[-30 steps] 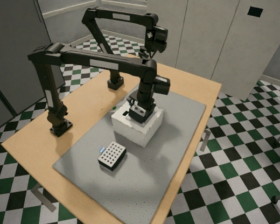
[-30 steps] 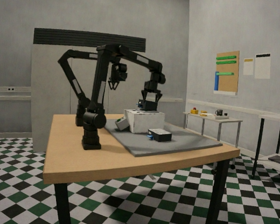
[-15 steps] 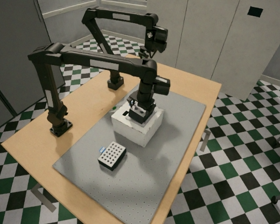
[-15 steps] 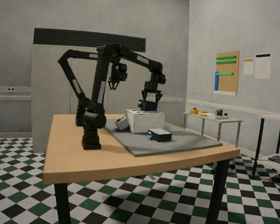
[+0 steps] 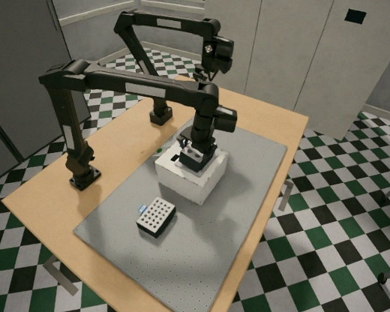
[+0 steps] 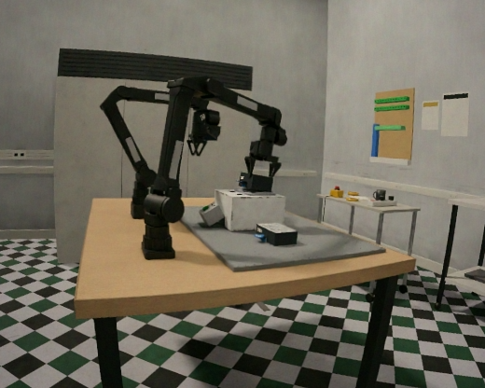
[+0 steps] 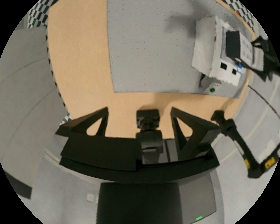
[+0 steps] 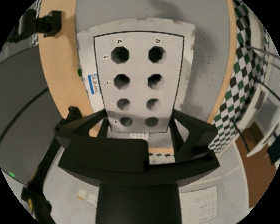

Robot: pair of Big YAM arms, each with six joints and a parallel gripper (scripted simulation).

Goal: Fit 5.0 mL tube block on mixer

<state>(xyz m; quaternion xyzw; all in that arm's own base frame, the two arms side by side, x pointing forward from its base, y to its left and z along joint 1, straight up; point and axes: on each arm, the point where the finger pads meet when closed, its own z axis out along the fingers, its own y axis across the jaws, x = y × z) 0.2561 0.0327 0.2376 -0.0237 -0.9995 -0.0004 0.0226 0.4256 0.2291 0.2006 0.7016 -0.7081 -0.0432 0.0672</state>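
Note:
A dark block with a pale top and eight large holes (image 5: 191,153) (image 6: 260,183) (image 8: 136,67) is over the plate on top of the white mixer (image 5: 182,184) (image 6: 255,212) (image 7: 205,46). My right gripper (image 6: 261,173) (image 8: 139,110) is shut on this block, one finger at each side. Its blue lever (image 8: 93,84) points to the mixer's panel side; I cannot read its print surely. The block is very near the plate; its rear edge and the lip are hidden. My left gripper (image 6: 197,151) (image 7: 139,110) is open and empty, high above the table.
A second block with many small holes (image 5: 157,215) (image 6: 277,235) and a blue lever (image 5: 142,208) lies on the grey mat (image 5: 212,262) (image 6: 339,242) beside the mixer. The right arm reaches across above the mixer's panel side.

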